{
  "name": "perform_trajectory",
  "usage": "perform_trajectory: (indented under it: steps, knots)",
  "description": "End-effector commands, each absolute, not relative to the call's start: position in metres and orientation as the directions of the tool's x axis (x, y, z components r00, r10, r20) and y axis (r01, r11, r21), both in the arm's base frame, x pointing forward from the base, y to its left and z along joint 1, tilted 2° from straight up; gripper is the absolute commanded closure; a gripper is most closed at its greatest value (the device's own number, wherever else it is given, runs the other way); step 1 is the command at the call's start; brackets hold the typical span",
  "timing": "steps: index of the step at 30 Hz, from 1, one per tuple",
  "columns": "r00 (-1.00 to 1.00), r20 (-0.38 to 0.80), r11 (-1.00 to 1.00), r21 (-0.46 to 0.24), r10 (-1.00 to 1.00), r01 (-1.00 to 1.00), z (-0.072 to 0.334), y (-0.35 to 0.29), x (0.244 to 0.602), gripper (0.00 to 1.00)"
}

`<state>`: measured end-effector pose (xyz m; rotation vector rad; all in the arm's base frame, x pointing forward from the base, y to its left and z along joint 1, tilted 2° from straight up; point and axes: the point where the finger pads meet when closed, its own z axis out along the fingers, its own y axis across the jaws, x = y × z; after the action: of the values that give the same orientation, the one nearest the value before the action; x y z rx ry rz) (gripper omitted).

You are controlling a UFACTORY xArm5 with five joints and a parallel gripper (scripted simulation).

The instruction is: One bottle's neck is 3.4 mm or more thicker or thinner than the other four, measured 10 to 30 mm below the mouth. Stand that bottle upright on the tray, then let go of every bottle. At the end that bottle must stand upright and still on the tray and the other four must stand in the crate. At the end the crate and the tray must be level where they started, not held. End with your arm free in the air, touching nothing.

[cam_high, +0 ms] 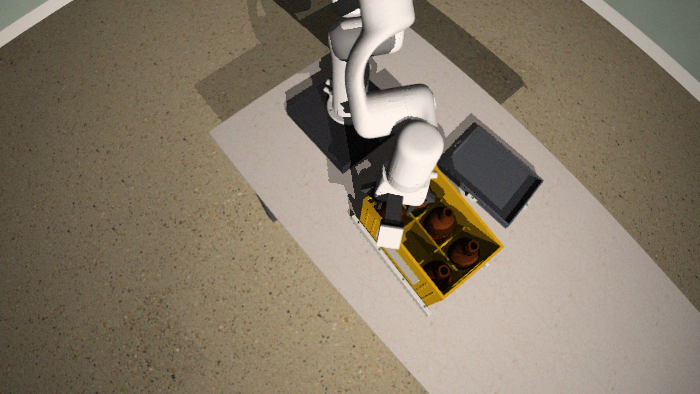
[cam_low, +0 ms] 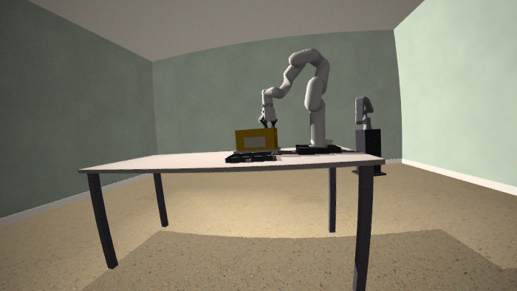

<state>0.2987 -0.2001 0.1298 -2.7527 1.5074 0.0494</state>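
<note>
A yellow crate [cam_high: 433,242] with divided cells stands on the table; it also shows in the exterior view [cam_low: 256,139]. Three brown bottles stand upright in its cells: one in the middle [cam_high: 440,222], one at the right [cam_high: 464,252] and one at the near end [cam_high: 439,272]. The arm hides the cells at the crate's far end, and only a sliver of another bottle shows there. My gripper [cam_low: 268,123] hangs just above the crate's far end, fingers pointing down and open; from above it sits under the wrist [cam_high: 392,215]. The dark grey tray [cam_high: 490,172] lies beside the crate.
The robot base [cam_low: 317,148] stands on a black plate behind the crate. A black post with a grey camera mount [cam_low: 365,129] stands at the table's right edge. The tray shows low in front of the crate in the exterior view [cam_low: 251,158].
</note>
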Motion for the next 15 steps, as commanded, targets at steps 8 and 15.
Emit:
perform_trajectory:
  steps: [8,15]
  knots:
    - [0.538,-0.026,-0.539,0.011,-0.842,-0.842,0.118,-0.2,0.299,0.35]
    - [0.538,-0.026,-0.539,0.011,-0.842,-0.842,0.115,-0.2,0.299,0.35]
